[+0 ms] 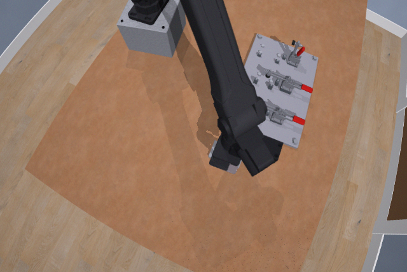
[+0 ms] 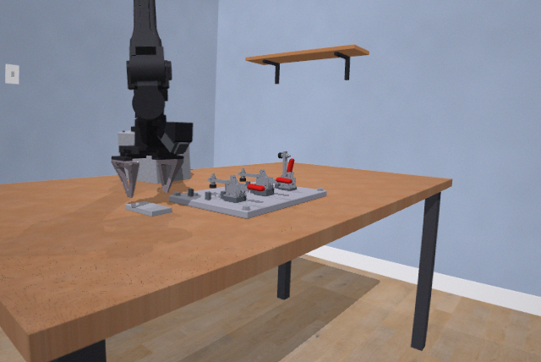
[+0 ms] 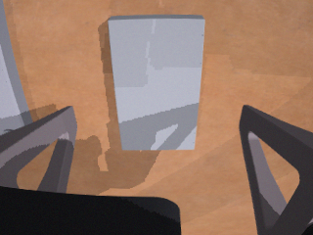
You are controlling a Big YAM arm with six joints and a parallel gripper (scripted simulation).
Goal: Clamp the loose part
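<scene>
The loose part, a flat grey rectangular block (image 2: 152,209) (image 3: 156,54), lies on the table beside the fixture plate (image 1: 307,68) (image 2: 279,202) (image 3: 6,83). The arm mostly hides it in the top view. My gripper (image 2: 148,194) (image 3: 157,116) is open above the part, its fingers wide apart on either side of the part's near half in the wrist view. The far clamp (image 1: 293,60) (image 2: 286,181) has its bar upright and its red handle raised. The middle clamp (image 1: 285,86) (image 2: 263,186) and near clamp (image 1: 277,117) (image 2: 233,192) have bars and handles roughly level, with nothing seen under them.
Small pads and blocks stand on the plate left of the clamps in the top view; the arm hides part of the near nest. The grey arm base (image 1: 149,39) stands at the table's back left. The fixture plate's edge is close to the left finger in the wrist view.
</scene>
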